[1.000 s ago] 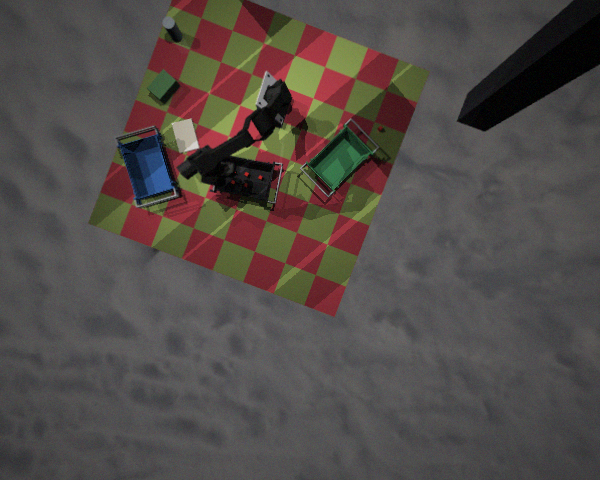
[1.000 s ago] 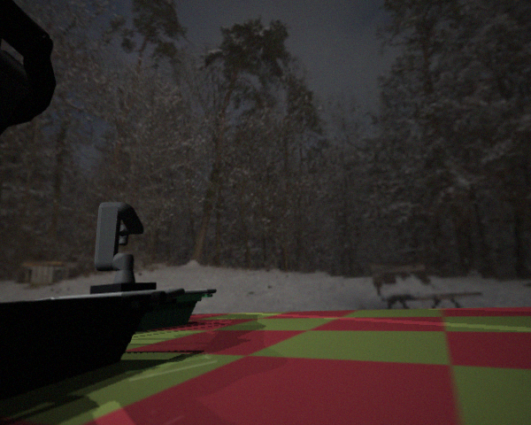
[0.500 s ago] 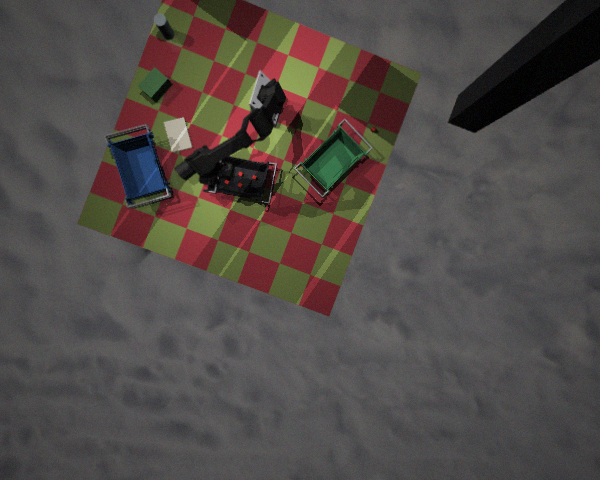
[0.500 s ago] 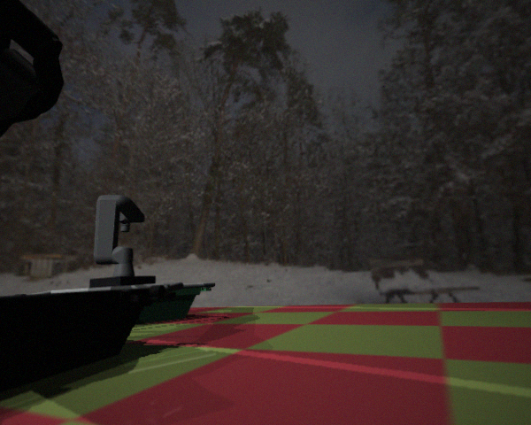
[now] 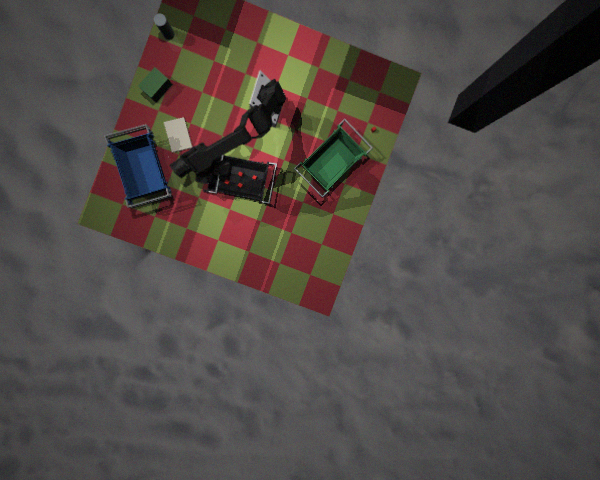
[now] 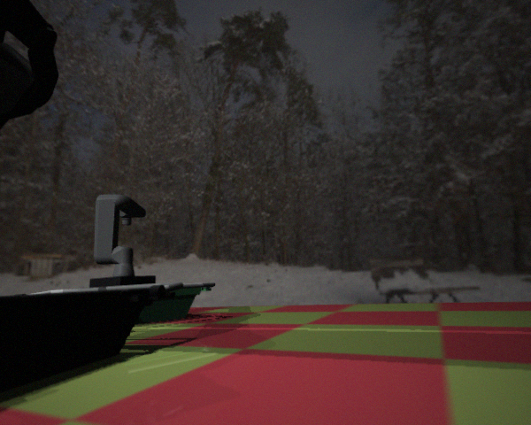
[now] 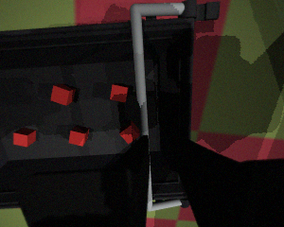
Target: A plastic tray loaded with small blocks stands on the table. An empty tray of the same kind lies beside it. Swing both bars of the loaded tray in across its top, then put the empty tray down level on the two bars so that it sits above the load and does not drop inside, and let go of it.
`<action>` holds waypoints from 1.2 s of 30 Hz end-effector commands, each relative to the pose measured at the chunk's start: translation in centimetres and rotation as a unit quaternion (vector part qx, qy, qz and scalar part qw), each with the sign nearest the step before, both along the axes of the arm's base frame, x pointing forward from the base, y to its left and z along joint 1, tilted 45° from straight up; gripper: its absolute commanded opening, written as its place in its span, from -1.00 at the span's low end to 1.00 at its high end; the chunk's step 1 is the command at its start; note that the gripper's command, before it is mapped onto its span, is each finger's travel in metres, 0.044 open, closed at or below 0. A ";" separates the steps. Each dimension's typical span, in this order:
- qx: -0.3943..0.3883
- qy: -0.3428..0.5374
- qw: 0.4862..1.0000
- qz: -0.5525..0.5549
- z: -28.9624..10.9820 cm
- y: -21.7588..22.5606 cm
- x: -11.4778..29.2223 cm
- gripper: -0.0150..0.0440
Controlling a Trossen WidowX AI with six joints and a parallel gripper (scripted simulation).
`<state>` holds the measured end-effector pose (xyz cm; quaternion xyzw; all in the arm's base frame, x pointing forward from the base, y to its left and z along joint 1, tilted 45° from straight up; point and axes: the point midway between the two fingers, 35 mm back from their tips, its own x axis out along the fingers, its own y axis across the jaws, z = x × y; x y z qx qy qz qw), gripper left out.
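Left to right from above, on a red-and-green checkered worktop: a blue plastic tray with metal bars at its ends looks empty. Next comes a cream rectangular sheet, then the black arm, reaching down to the loaded tray.

That loaded black plastic tray stands upright near the middle, holding five small red blocks. Its left grey metal bar lies inward of the end wall, over the tray's opening. The black hand is at this bar, its fingers slightly parted, nearly together but not clenched. It grasps nothing; the bar runs against or just beside one finger, and contact cannot be confirmed.

The tray's right grey metal bar is out beyond the other end. Farther right, a green plastic tray also looks empty; which tray is meant for stacking cannot be told.

The step in hand seems to be swinging in the first bar. The next move probably calls for finishing that swing, backing clear without dragging the bar outward, then turning the right bar in before fetching an empty tray.
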<state>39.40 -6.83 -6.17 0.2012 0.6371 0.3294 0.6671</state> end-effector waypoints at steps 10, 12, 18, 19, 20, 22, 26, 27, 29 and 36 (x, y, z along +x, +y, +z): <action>0.001 0.003 1.000 0.000 -0.1 0.1 -0.1 -0.22; 0.001 0.003 1.000 0.000 -0.1 0.1 -0.1 -0.22; 0.001 0.003 1.000 0.000 0.3 -0.3 0.0 -0.22; 0.001 0.003 1.000 0.000 0.7 -0.7 0.1 -0.22; 0.000 0.003 1.000 0.000 1.1 -1.2 0.2 -0.22; 0.000 0.002 1.000 0.000 2.4 -2.5 0.4 -0.22; 0.000 0.002 1.000 0.000 5.7 -5.6 0.3 -0.22; 0.000 0.003 1.000 0.000 6.2 -6.0 0.2 -0.22; -0.001 0.004 1.000 -0.002 4.9 -3.0 0.7 -0.22; -0.012 0.003 1.000 -0.002 11.4 6.5 1.7 -0.22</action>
